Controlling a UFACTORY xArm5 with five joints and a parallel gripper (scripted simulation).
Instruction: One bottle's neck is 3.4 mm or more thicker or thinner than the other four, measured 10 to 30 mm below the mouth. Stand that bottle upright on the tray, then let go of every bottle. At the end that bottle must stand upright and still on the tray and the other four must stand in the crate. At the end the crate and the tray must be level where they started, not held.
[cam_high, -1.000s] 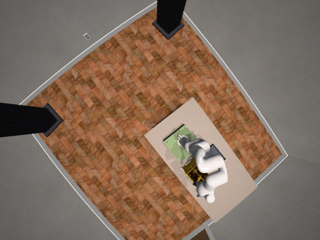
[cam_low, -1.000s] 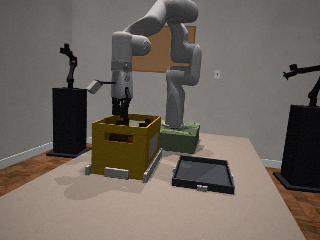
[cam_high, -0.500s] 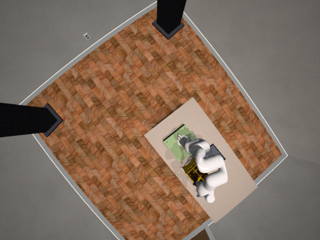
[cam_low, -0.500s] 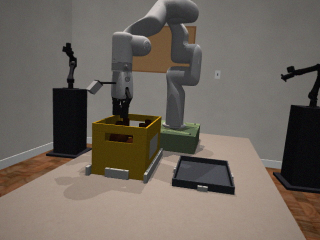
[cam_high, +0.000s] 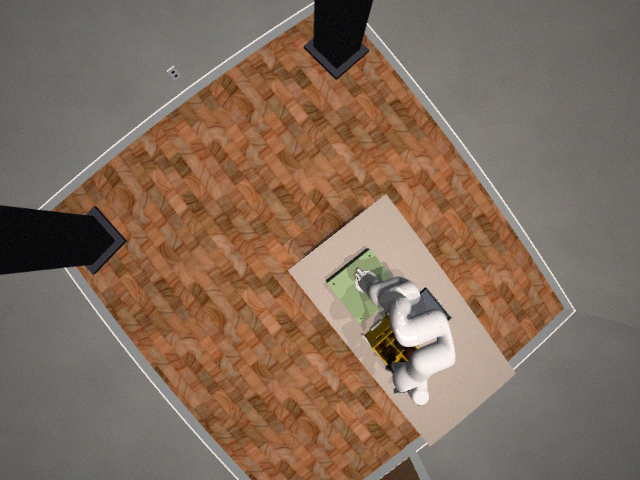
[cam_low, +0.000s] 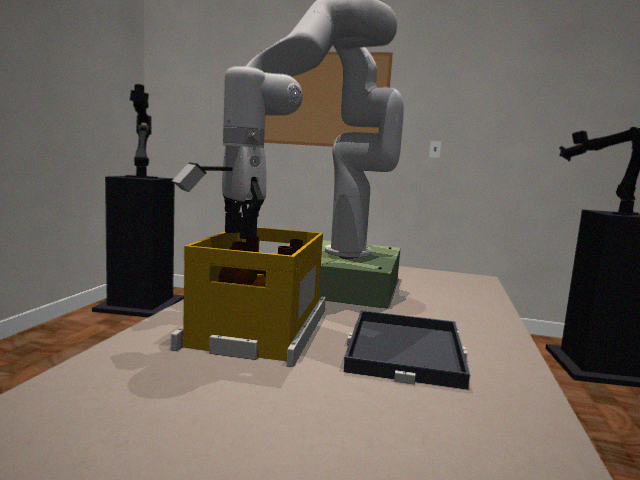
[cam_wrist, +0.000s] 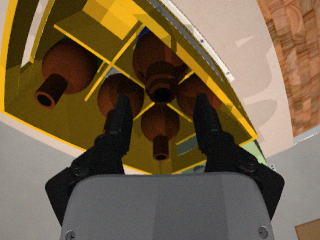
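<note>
The yellow crate (cam_high: 379, 335) (cam_low: 237, 315) (cam_wrist: 6, 60) stands level and holds five brown bottles in divided cells. In the wrist view, one bottle (cam_wrist: 70, 65) is at the left, one (cam_wrist: 155, 50) at upper centre, one (cam_wrist: 160, 122) at lower centre. The other two, one (cam_wrist: 114, 89) and one (cam_wrist: 190, 94), are partly behind the fingers. My gripper (cam_low: 240, 233) (cam_wrist: 162, 105) is open and points down just above the crate; the upper-centre bottle's mouth shows between its fingertips, untouched as far as I see. The dark tray (cam_low: 408, 343) (cam_high: 433, 303) is flat and empty. Neck thicknesses cannot be compared reliably.
Light grey stops (cam_low: 232, 346) edge the crate, and small ones (cam_low: 404, 376) edge the tray. The green base block (cam_high: 343, 286) (cam_low: 356, 281) carries the arm behind the crate. The tray lies right of the crate in the exterior view. Crate walls surround the bottles.
</note>
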